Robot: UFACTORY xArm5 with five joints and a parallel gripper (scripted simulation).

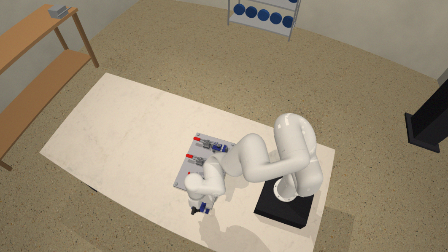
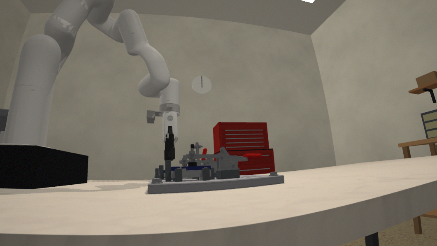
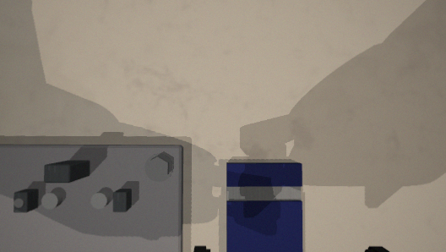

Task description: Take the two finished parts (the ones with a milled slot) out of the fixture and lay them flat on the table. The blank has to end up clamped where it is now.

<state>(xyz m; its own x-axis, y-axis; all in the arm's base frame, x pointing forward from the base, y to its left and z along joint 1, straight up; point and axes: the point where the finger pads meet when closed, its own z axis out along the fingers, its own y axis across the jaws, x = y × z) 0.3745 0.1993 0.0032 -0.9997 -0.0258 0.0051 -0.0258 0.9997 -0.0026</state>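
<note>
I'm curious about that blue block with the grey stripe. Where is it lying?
In the wrist view, the blue block lies flat on the table, just right of the grey plate, directly under the open hand.

Even overhead light is casting soft arm shadows across the desk (image 1: 119,125). Wide-angle distortion is bending room edges. Wrist view is looking soft, blocky.

The counter (image 1: 125,125) is cream with faint smudges. The fixture plate (image 3: 127,220) is grey, with dark grey blocks (image 3: 67,171). The part (image 3: 263,203) at its 3 o'clock is dark blue with a grey stripe. The clamp handles (image 1: 196,138) are red. The arm (image 1: 250,156) is white, on a black base (image 1: 282,213). The toolbox (image 2: 241,134) is red. The floor (image 1: 219,62) is speckled tan.
</note>
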